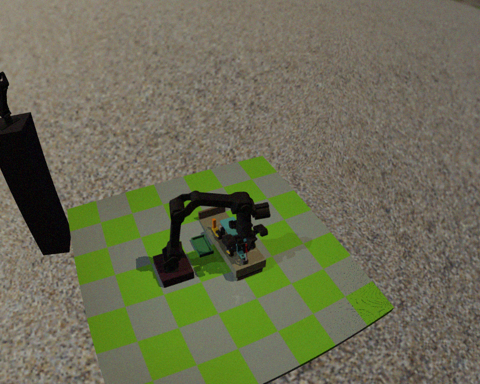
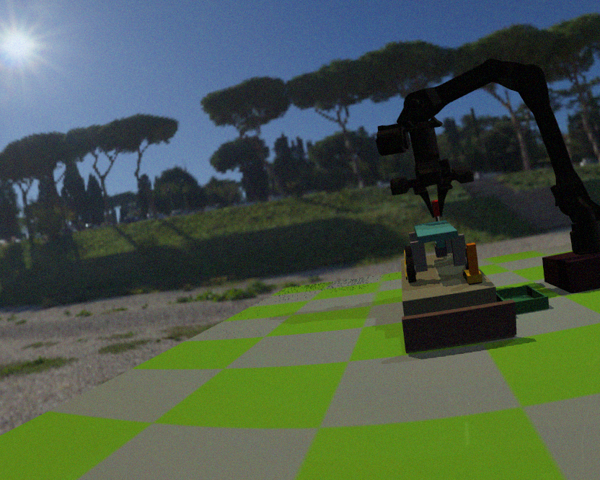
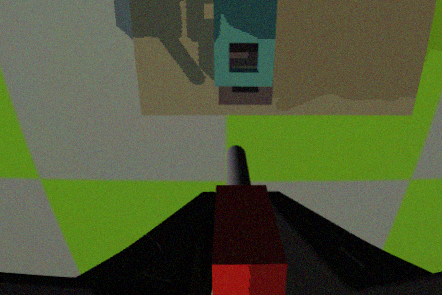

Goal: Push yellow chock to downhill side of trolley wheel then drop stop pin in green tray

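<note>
Gripping the red-headed pin point(image 1: 246, 247) point(image 2: 435, 207) point(image 3: 249, 238), the claw point(image 1: 246, 248) point(image 2: 435, 212) point(image 3: 240, 206) hangs outside the green tray point(image 1: 202, 245) point(image 2: 523, 299), which holds nothing visible.

The gripper point(image 3: 240, 206) grips the red-headed stop pin point(image 3: 250, 228) — its metal shank point(image 3: 236, 163) pointing away from the fingers. Beyond lies the tan ramp point(image 3: 350, 43), partly in shadow, with a teal bracket point(image 3: 245, 79) — a dark square opening in it — near its edge. Green and gray checks pattern the bench point(image 3: 310, 148).

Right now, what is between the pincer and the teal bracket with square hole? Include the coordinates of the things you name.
The held stop pin point(image 1: 246, 248) point(image 2: 435, 207) point(image 3: 250, 233), its metal shaft point(image 3: 238, 168) projecting from the pincer point(image 1: 245, 244) point(image 2: 435, 210) point(image 3: 240, 206); the wrist view shows it.
</note>
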Available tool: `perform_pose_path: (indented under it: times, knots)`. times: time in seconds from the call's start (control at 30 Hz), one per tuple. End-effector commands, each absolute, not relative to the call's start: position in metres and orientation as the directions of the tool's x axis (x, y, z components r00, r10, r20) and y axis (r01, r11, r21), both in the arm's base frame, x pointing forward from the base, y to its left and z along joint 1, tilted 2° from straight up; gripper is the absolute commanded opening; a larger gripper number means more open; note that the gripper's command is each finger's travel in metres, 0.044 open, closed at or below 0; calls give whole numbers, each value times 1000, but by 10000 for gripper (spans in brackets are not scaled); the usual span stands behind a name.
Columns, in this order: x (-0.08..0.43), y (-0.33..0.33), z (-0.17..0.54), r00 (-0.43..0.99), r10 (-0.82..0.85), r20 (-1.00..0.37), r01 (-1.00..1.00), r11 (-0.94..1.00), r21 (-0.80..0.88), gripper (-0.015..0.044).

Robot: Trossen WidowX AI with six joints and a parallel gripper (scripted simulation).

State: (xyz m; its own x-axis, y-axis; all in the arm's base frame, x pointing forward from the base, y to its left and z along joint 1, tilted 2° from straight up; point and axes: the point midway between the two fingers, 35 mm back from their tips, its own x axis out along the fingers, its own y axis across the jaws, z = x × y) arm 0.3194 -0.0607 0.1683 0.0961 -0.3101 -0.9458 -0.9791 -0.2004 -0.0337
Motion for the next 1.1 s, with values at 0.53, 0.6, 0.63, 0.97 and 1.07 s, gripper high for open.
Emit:
perform_pose_path:
  times: [0.53,0.6,0.63,0.97,1.07]
  knots:
    - [274,-76,169,105,-309,-945,-978,-204,-41,0]
    - [267,-77,169,104,-310,-945,-978,-204,-41,0]
    - [263,-78,169,104,-310,-945,-978,-204,-41,0]
    - [241,-82,166,102,-310,-945,-978,-204,-39,0]
    - [240,-74,165,102,-309,-946,-978,-204,-39,0]
